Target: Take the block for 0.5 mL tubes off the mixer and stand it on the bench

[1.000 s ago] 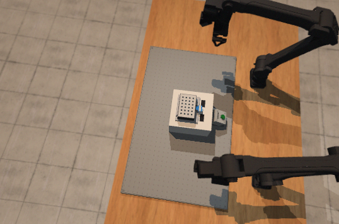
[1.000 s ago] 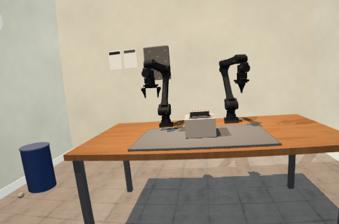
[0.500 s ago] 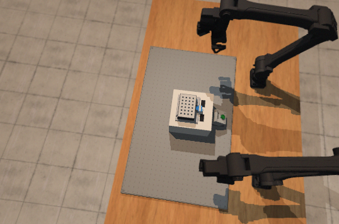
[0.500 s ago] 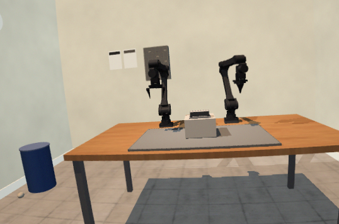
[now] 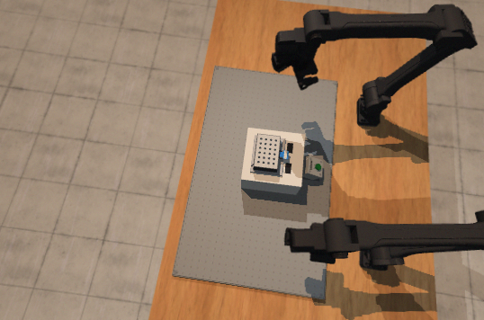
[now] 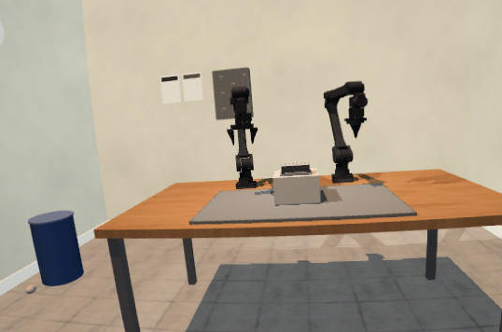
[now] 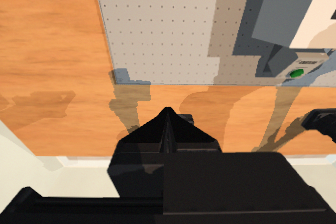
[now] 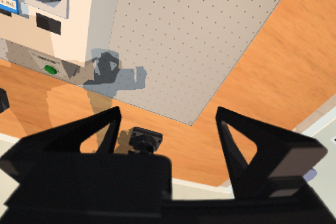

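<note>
The white mixer (image 5: 272,168) stands in the middle of the grey mat (image 5: 256,180). The grey block with tube holes (image 5: 266,154) sits on its top plate, with a blue lever (image 5: 283,155) at its front. The block also shows in the exterior view (image 6: 296,169). A green button (image 5: 318,167) is on the mixer's front panel. My left gripper (image 6: 355,131) is shut and empty, high above the mat's near corner; its joined fingertips show in the left wrist view (image 7: 166,117). My right gripper (image 6: 242,135) is open and empty, high above the mat's other side; it also shows in the right wrist view (image 8: 167,112).
The arm bases (image 5: 369,112) stand on the wooden table behind the mat. A blue bin (image 6: 56,247) stands on the floor beside the table. A perforated panel (image 6: 232,93) and two papers hang on the wall.
</note>
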Controlling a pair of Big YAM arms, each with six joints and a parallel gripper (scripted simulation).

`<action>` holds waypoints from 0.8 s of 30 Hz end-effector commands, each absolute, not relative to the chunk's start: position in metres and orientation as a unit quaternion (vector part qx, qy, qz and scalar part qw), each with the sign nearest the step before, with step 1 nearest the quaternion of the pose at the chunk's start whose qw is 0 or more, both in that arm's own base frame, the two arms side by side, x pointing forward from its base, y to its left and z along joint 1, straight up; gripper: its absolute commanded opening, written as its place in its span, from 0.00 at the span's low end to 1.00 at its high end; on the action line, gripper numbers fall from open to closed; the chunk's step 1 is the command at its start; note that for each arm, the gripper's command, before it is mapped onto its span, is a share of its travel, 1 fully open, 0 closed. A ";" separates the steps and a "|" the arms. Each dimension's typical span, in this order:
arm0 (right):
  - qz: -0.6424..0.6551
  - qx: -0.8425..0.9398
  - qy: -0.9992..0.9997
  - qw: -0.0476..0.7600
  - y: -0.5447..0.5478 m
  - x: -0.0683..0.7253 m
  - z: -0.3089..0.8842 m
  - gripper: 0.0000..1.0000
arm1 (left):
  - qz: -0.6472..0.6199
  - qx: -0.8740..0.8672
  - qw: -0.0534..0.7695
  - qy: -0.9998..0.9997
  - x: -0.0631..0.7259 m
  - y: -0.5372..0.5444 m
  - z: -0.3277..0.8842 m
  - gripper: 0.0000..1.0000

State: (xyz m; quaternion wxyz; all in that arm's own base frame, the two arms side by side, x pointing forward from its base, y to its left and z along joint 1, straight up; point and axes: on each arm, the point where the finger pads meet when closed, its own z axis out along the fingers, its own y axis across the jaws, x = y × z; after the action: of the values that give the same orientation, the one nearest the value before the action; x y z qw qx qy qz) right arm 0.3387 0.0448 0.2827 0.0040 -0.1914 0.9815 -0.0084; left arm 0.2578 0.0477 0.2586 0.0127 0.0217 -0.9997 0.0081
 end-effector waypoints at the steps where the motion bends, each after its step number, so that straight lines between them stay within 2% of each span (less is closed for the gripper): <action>1: -0.010 -0.241 0.970 0.031 0.070 0.362 0.300 1.00 | 0.005 0.035 -0.015 -0.999 0.274 0.054 0.278 0.00; 24: -0.010 -0.442 0.896 0.023 0.171 0.399 0.295 1.00 | 0.008 0.034 0.000 -0.999 0.263 0.052 0.260 0.00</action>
State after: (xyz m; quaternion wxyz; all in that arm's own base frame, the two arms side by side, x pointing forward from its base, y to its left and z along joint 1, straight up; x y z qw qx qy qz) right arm 0.3802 0.1576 0.2846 0.0085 -0.4103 0.9119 -0.0083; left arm 0.2615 0.0484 0.2614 0.0044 0.0216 -0.9997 0.0068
